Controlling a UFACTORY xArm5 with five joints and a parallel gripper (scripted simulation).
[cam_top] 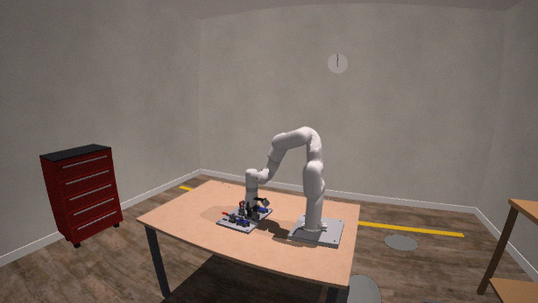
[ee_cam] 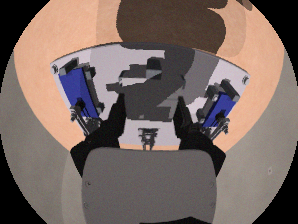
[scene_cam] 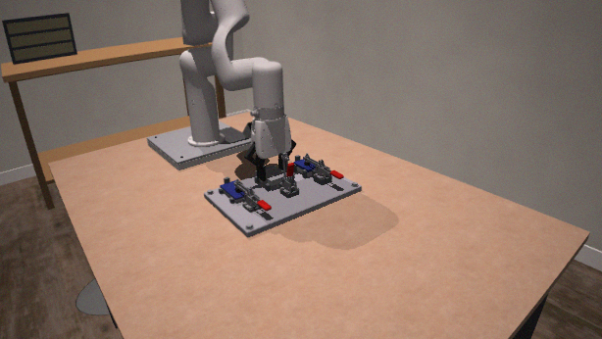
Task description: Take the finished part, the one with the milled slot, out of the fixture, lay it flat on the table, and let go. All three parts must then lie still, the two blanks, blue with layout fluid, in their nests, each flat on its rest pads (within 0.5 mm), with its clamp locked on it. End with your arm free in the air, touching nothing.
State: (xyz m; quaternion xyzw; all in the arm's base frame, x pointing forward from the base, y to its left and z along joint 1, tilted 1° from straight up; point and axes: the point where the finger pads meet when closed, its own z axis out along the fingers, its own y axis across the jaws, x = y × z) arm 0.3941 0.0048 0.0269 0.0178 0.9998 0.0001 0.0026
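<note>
The finished part (ee_cam: pixel 150 107) is a grey block between the fingers over the middle nest; its slot is not clear. My gripper (scene_cam: pixel 273 171) (ee_cam: pixel 150 103) points down and is shut on it. The part looks slightly raised, but the gap below is hard to tell. The middle clamp's red handle (scene_cam: pixel 290 169) stands upright, clamp open. The left blue blank (scene_cam: pixel 231 190) (ee_cam: pixel 79 90) and right blue blank (scene_cam: pixel 305 167) (ee_cam: pixel 218 110) sit in the outer nests of the fixture plate (scene_cam: pixel 314 196). Their red handles (scene_cam: pixel 264 205) (scene_cam: pixel 336 174) lie down, clamp arms over the blanks.
The fixture plate stands on the wooden table (cam_top: pixel 184 219) (scene_cam: pixel 343 284). The robot's base plate (cam_top: pixel 302 241) (scene_cam: pixel 172 156) is behind it. The outer clamps and nests stand close on both sides of the fingers, and the upright middle clamp (ee_cam: pixel 148 137) stands just in front.
</note>
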